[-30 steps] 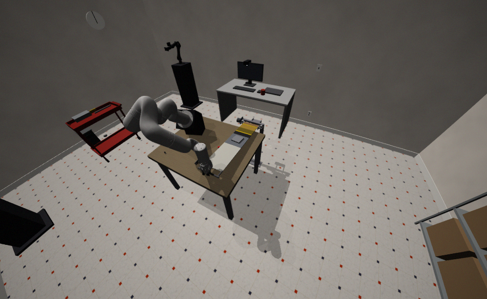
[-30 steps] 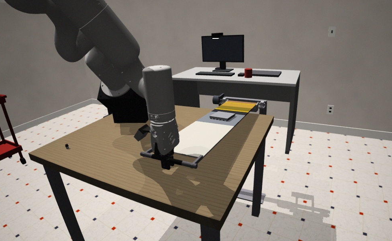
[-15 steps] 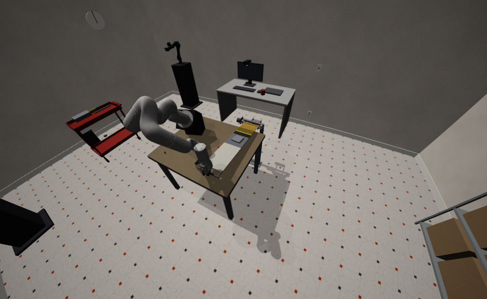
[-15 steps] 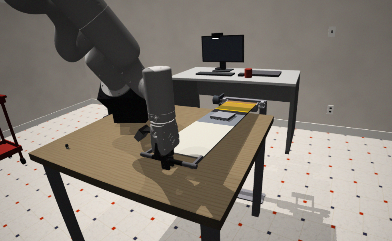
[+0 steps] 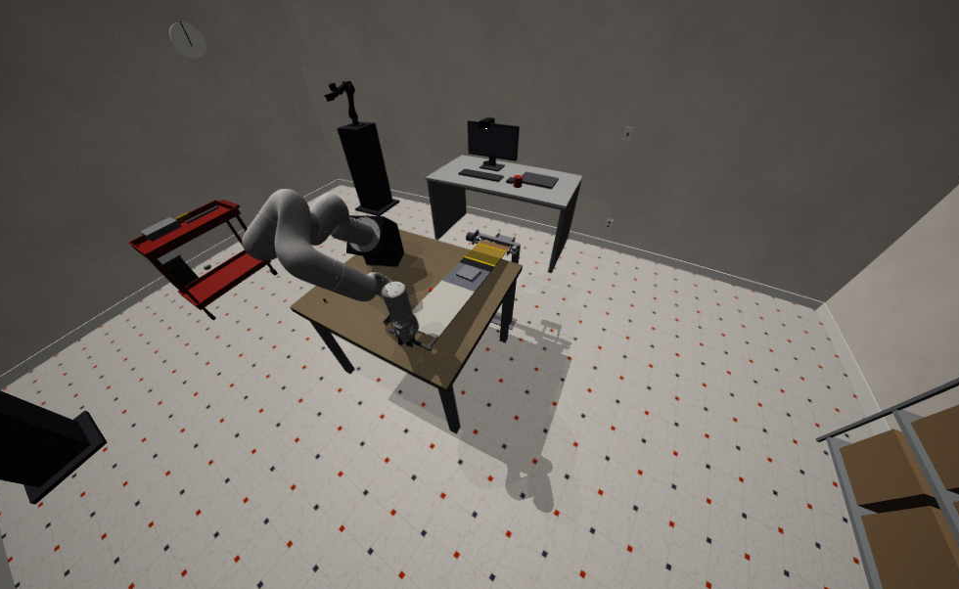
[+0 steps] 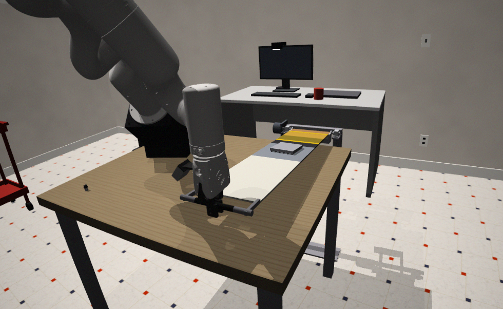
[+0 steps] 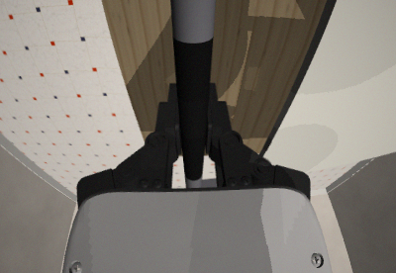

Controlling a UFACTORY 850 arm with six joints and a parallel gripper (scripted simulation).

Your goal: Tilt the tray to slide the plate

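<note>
A long tray (image 6: 268, 169) with a pale bed lies along the right side of the wooden table (image 6: 191, 203). Its far end carries a yellow tinted band (image 6: 305, 136) between two solid lines. The grey steel plate (image 6: 286, 147) lies flat on a grey patch of the bed, just short of the band. My gripper (image 6: 211, 203) is shut on the tray's dark handle bar (image 6: 216, 203) at the near end, held a little above the table top. In the wrist view the fingers clasp the bar (image 7: 193, 79). The tray also shows in the overhead view (image 5: 461, 286).
A dark pivot mount (image 6: 307, 128) holds the tray's far end at the table's back edge. The arm's black base (image 6: 157, 136) stands at the back left. A small black item (image 6: 86, 187) lies near the left edge. A desk (image 6: 303, 99) with a monitor stands behind.
</note>
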